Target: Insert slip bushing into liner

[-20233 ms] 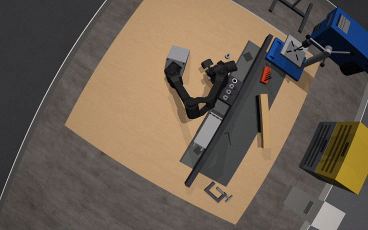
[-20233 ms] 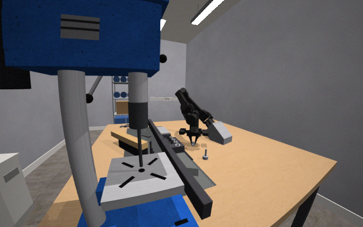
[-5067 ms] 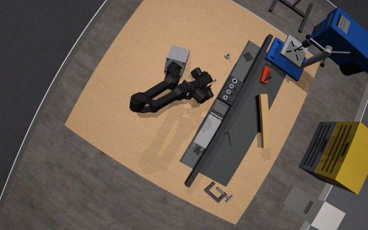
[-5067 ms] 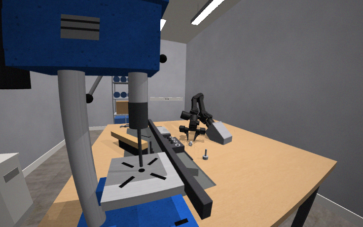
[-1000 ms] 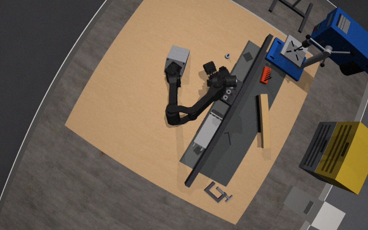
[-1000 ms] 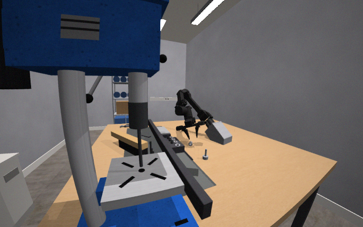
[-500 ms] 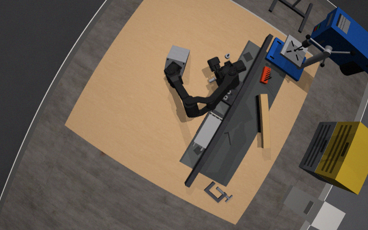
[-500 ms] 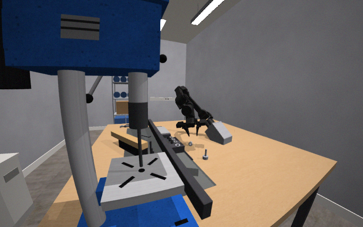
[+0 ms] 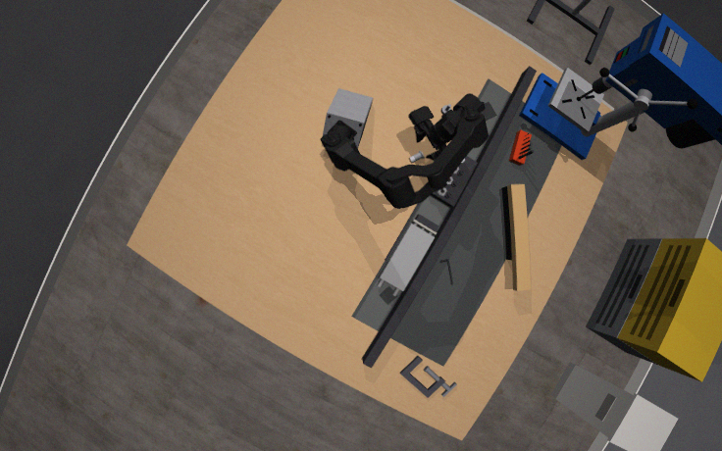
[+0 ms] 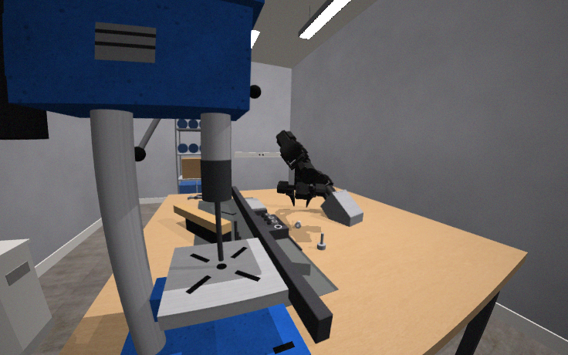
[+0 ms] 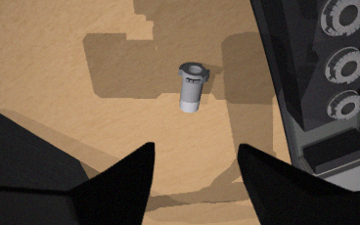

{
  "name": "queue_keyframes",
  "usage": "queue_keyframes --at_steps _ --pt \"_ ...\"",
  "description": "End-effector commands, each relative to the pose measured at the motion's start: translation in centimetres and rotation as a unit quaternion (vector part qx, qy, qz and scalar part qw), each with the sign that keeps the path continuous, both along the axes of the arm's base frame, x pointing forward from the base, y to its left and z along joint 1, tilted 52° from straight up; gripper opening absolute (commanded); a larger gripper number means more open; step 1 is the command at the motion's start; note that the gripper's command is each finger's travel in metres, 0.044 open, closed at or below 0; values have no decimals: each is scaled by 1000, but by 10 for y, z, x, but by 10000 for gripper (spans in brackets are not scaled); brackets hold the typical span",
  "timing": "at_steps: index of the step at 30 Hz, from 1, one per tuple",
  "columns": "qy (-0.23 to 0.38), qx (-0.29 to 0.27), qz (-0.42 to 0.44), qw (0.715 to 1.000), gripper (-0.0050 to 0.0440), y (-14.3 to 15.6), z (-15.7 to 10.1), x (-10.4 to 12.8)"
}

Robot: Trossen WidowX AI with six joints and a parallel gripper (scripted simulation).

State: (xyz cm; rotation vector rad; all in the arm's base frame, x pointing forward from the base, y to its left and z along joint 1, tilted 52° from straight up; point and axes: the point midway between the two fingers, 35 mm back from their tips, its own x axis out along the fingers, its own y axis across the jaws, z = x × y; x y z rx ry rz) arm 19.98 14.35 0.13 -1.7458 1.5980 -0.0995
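The loose slip bushing [image 9: 416, 158] [image 10: 297, 224] [image 11: 192, 88] is a small grey flanged sleeve. It lies on its side on the wooden table top, just beside the jig. The jig [image 9: 454, 178] [image 10: 273, 225] [image 11: 344, 64] is a dark plate with toothed bushing heads in a row, at the right edge of the wrist view. My gripper [image 9: 429, 138] [image 10: 300, 202] [image 11: 197, 150] is open and empty. It hangs above the table with the bushing a little ahead of the fingertips and between their lines. The empty liner is not clear in these views.
A second small grey part [image 9: 443, 106] [image 10: 321, 244] stands on the table nearer the drill press [image 9: 678, 78] [image 10: 127, 57]. A long dark rail [image 9: 448, 218] [image 10: 286, 268] runs beside the jig. The grey pusher block [image 9: 412, 252], a wood plank [image 9: 517, 235], a red holder [image 9: 521, 146] and a C-clamp [image 9: 426, 377] lie about.
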Motion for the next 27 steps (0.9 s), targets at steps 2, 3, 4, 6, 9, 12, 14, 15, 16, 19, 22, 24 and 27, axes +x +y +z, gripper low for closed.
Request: queue_keyframes --at_steps 2,3,4,6,9,12,14,15,16,19,22,24,27 --pt "-9 -22 0 1000 233 5 5 2" --pt "-9 -22 -1 1000 233 5 5 2" --pt "-9 -22 -1 1000 233 5 5 2" --pt "-8 -26 -14 1000 233 0 2 6" --pt "-8 -39 -53 998 233 -15 -12 16" --pt "-8 -42 -63 997 233 -18 -16 19" --pt "-8 -42 -63 997 233 -18 -16 19" --pt "-8 -42 -63 997 233 -18 -16 19" --pt "-8 -42 -63 997 233 -18 -16 19" --pt "-1 -47 -61 997 233 -28 -22 20" --pt "-1 -47 -61 997 233 -41 -33 26" --pt "-1 -47 -61 997 233 -44 -36 27" --pt "-1 -47 -61 997 233 -48 -39 29"
